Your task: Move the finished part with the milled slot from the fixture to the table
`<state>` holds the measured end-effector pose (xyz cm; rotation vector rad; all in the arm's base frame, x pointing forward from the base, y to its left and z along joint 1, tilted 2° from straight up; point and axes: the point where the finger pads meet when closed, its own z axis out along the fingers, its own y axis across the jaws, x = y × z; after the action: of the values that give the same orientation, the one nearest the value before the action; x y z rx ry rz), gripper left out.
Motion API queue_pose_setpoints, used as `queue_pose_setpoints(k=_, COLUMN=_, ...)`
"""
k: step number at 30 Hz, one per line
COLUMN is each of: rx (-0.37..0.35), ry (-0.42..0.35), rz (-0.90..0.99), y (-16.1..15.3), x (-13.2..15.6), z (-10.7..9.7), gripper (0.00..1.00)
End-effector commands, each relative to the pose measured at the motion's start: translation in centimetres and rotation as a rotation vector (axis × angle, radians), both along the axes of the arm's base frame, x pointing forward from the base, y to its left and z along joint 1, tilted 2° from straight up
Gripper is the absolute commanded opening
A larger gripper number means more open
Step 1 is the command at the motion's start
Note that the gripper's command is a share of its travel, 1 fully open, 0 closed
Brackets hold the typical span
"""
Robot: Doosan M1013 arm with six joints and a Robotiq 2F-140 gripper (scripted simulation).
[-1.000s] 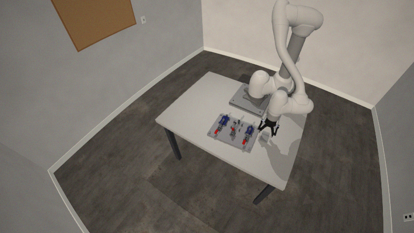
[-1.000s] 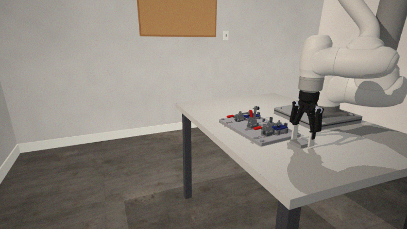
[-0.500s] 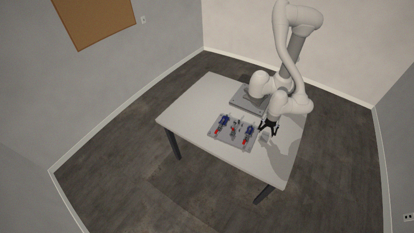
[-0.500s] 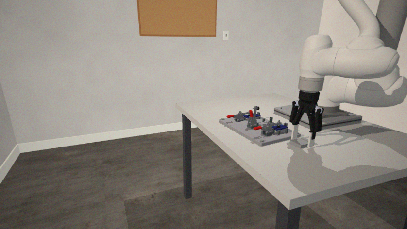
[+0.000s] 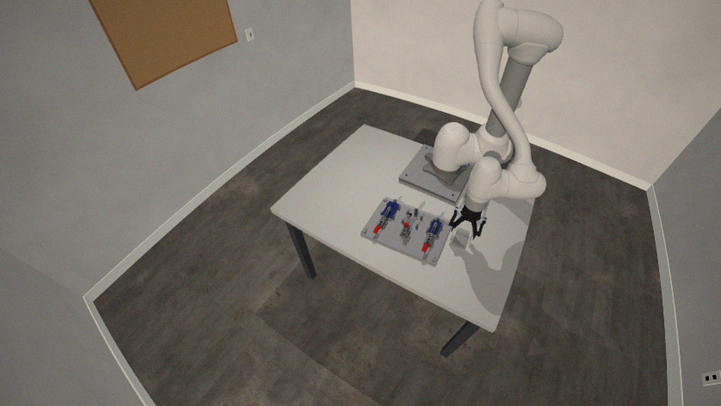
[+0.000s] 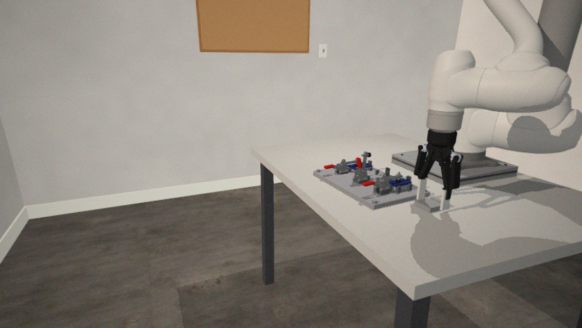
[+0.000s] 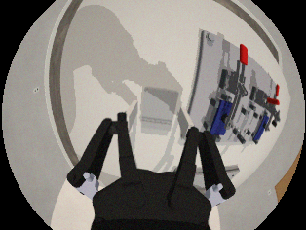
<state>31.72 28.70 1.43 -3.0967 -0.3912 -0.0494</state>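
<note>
We see our black two-fingered pincer (image 5: 463, 236) (image 6: 432, 203) (image 7: 158, 109) about half open, its pale fingertips straddling but not gripping the flat grey block (image 5: 459, 238) (image 6: 428, 204) (image 7: 160, 104) on the pale rectangular bench (image 5: 328, 186) (image 6: 488, 252) (image 7: 99, 102).

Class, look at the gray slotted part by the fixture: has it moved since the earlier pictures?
No visible move: the gray part keeps its place beside the fixture plate.
</note>
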Motion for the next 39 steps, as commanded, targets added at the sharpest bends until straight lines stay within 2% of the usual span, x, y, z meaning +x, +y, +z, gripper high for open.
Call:
queue_pose_setpoints(k=1, rx=0.000, ry=0.004, rz=-0.004, y=0.0, x=-0.2, z=0.2, gripper=0.54)
queue_pose_setpoints(k=10, rx=0.000, ry=0.004, rz=-0.004, y=0.0, x=-0.3, z=1.7, gripper=0.54)
queue_pose_setpoints(k=24, rx=0.000, ry=0.004, rz=-0.004, y=-0.1, x=-0.4, z=7.0, gripper=0.54)
queue_pose_setpoints(k=26, rx=0.000, ry=0.004, rz=-0.004, y=-0.1, x=-0.4, z=7.0, gripper=0.54)
queue_pose_setpoints(k=33, rx=0.000, ry=0.004, rz=-0.004, y=-0.2, x=-0.4, z=9.1, gripper=0.54)
queue_pose_setpoints(k=39, rx=0.000, ry=0.004, rz=-0.004, y=-0.2, x=-0.5, z=9.7, gripper=0.54)
